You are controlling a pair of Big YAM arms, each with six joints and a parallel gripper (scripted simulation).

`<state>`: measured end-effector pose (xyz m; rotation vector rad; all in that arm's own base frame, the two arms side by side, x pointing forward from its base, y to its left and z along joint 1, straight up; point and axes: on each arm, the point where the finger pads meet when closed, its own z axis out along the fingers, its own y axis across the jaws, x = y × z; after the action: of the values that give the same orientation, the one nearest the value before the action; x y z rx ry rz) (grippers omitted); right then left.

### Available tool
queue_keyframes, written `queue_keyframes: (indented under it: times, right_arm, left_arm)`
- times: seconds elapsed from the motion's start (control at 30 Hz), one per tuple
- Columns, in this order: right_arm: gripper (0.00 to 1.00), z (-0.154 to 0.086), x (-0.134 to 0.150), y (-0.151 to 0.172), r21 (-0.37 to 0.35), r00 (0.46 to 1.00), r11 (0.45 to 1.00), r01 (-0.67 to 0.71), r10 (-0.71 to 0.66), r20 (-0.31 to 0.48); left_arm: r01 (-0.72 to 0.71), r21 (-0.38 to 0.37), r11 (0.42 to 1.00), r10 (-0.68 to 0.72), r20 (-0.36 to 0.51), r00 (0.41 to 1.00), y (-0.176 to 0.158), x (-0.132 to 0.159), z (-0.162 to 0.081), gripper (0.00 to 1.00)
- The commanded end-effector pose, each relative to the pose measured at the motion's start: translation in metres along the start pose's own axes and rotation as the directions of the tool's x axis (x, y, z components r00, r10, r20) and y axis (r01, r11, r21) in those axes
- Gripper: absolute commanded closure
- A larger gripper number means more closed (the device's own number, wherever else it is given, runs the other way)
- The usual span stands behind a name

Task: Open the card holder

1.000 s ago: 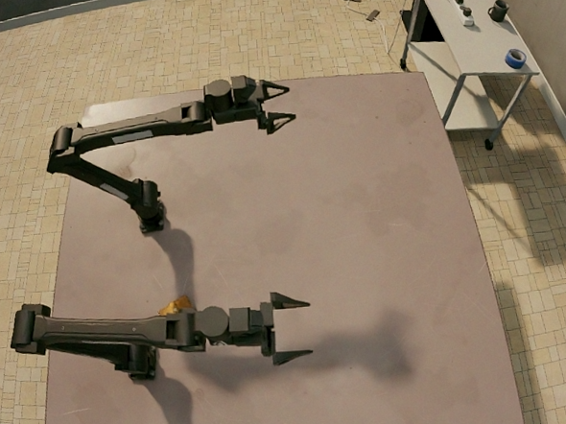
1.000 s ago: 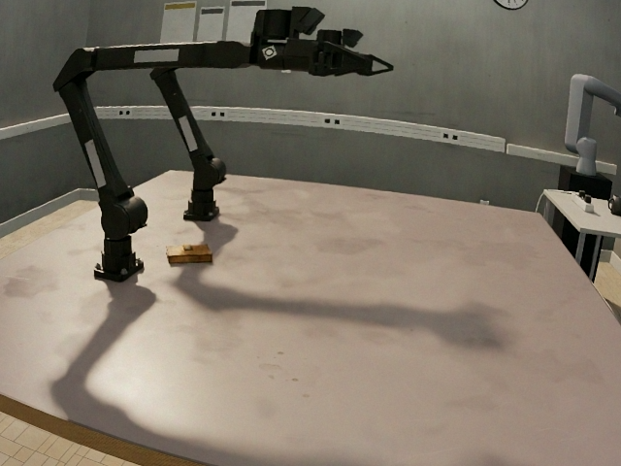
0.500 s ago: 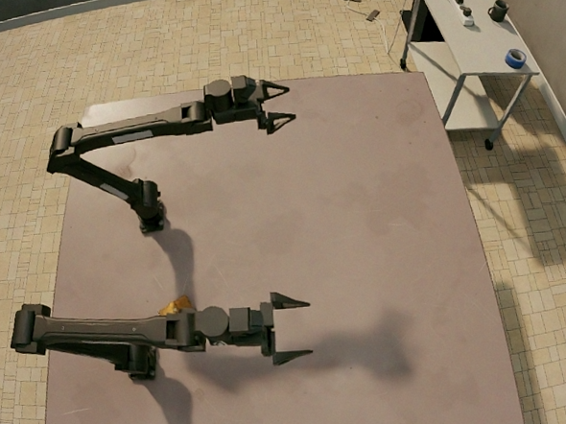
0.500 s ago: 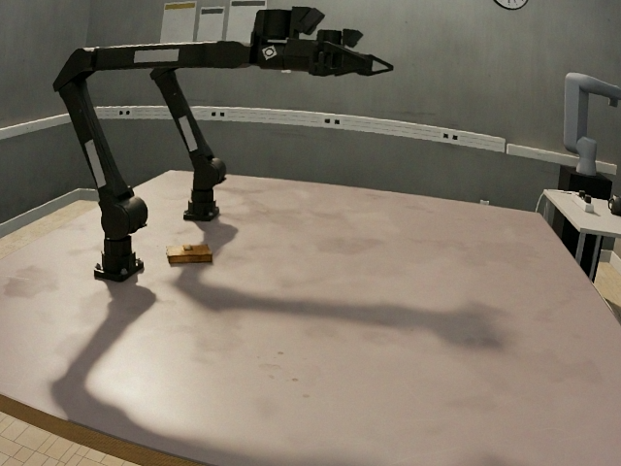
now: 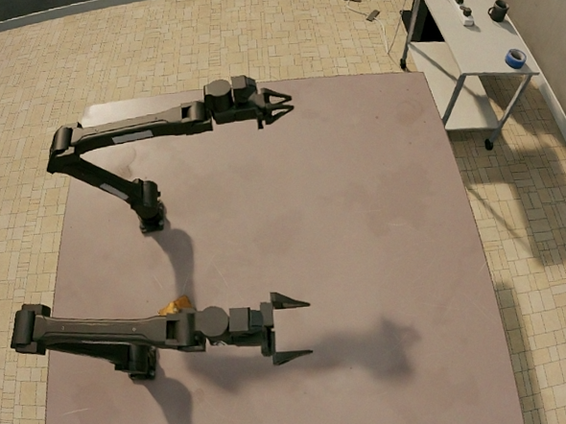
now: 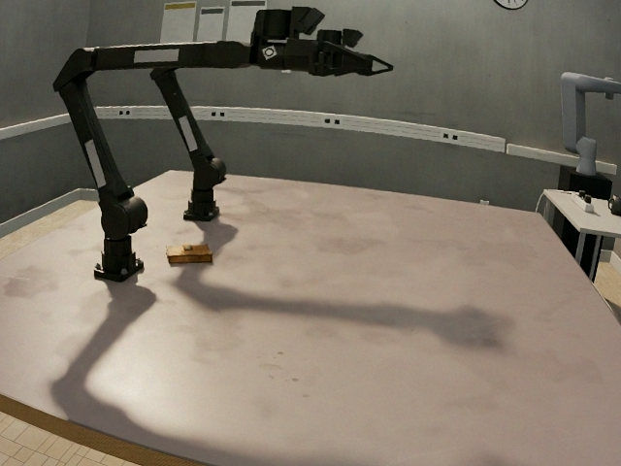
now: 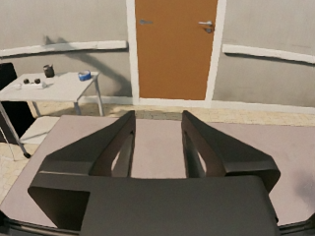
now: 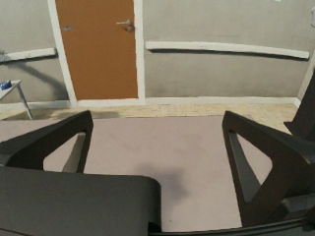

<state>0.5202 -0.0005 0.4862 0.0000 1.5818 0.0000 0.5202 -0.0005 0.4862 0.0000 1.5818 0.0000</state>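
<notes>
- Left gripper (image 5: 293, 103) (image 7: 158, 118), in top and left wrist views: partly drawn together, with a narrow gap between fingertips and nothing held.
- Right gripper (image 5: 311, 328) (image 6: 392, 68) (image 8: 157, 118): spread wide, nothing between the fingers; raised well above the table, as seen in exterior view.
- Left arm (image 5: 138, 124) (image 6: 182, 122): folded at the elbow, with forearm roughly level; at upper left in top view, farther off in exterior view.
- Right arm (image 5: 107, 329) (image 6: 165, 55): similarly bent, nearer in exterior view, with forearm passing over part of the card holder in top view.
- Card holder (image 5: 177, 305) (image 6: 189, 255): orange-brown, closed, lying on the table between the two arm bases and well apart from both grippers; small pale patch on its upper face.
- Table (image 5: 347, 200) (image 6: 350, 281) (image 7: 157, 152) (image 8: 197, 143): broad, pinkish and stained, with arm shadows across its surface.
- Side table (image 5: 486, 43) (image 6: 576, 216) (image 7: 56, 90): beyond the main table, bearing a dark mug (image 5: 498, 10) (image 7: 48, 71), a roll of blue tape (image 5: 508, 59) (image 7: 84, 76) and a pale power strip (image 5: 466, 18) (image 6: 584, 204) (image 7: 34, 86).
- Orange-brown door (image 7: 174, 54) (image 8: 100, 54): set in the far wall, in both wrist views.
</notes>
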Motion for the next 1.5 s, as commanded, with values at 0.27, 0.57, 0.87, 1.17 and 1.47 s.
queue_keyframes:
  times: [0.27, 0.57, 0.87, 1.17, 1.47]
  right_arm:
    - [0.0, -0.004, -0.034, 0.0, 0.0, 0.998, 1.0, 0.0, 0.0, 0.061]
    - [0.0, -0.004, -0.034, 0.0, 0.0, 0.998, 1.0, 0.0, 0.0, 0.061]
    - [0.0, -0.004, -0.034, 0.0, 0.0, 0.998, 1.0, 0.0, 0.0, 0.061]
    - [0.0, -0.004, -0.034, 0.0, 0.0, 0.998, 1.0, 0.0, 0.0, 0.061]
    - [0.0, -0.004, -0.034, 0.0, 0.0, 0.998, 1.0, 0.0, 0.0, 0.061]
  left_arm:
    - [-0.153, 0.147, 0.977, 0.173, -0.138, 0.975, -0.068, 0.058, 0.012, 0.66]
    - [-0.301, 0.349, 0.887, 0.39, -0.221, 0.894, -0.144, 0.117, 0.0, 0.66]
    - [-0.416, 0.632, 0.654, 0.658, -0.202, 0.726, -0.242, 0.197, -0.046, 0.66]
    - [-0.474, 0.788, 0.393, 0.81, -0.053, 0.583, -0.311, 0.227, -0.091, 0.66]
    - [-0.408, 0.91, -0.07, 0.92, 0.218, 0.327, -0.362, 0.322, -0.199, 0.66]
